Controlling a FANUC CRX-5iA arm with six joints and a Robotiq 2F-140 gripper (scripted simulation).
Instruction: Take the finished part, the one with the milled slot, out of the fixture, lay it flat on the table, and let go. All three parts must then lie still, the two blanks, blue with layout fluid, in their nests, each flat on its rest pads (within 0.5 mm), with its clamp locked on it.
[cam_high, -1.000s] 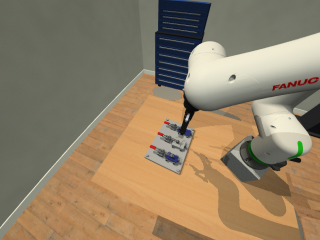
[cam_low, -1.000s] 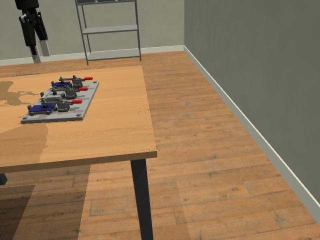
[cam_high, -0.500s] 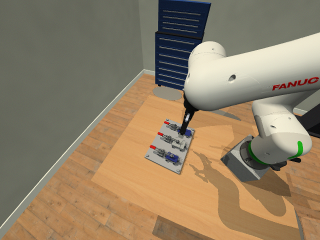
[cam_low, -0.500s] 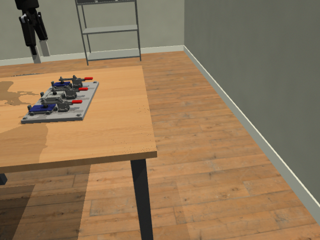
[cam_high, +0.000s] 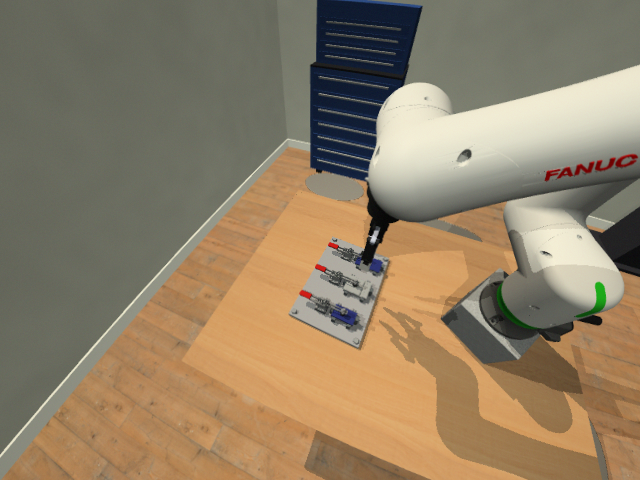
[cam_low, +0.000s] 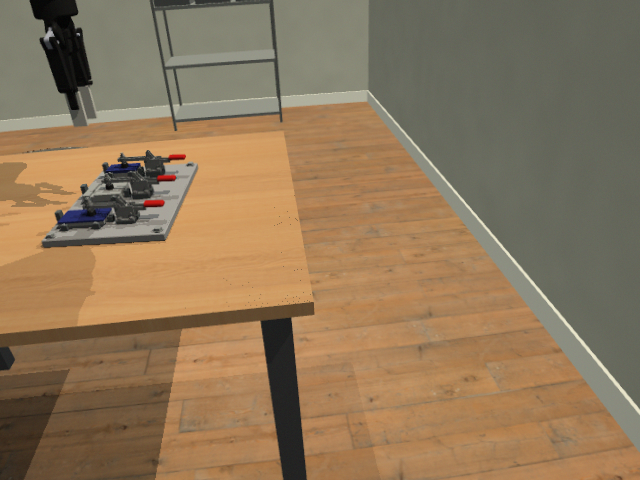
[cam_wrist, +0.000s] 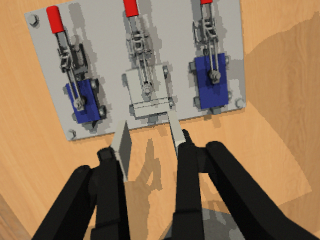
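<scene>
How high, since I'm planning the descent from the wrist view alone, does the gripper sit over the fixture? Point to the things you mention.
Observer: In the exterior view, the gripper (cam_high: 366, 265) (cam_low: 85, 121) (cam_wrist: 149, 127) hangs well above the fixture (cam_high: 310, 304) (cam_low: 160, 224) (cam_wrist: 105, 50), fingertips higher than its clamps.
Operator: My top edge cuts off the right-hand red handle. Is it upright?
Observer: No, the exterior view shows that handle (cam_high: 332, 245) (cam_low: 154, 203) (cam_wrist: 206, 1) whole, lying nearly level.

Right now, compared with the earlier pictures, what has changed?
The fingers have drawn closer together, with nothing taken hold of or let go. The arm, the fixture, its parts and clamps look unchanged.
</scene>
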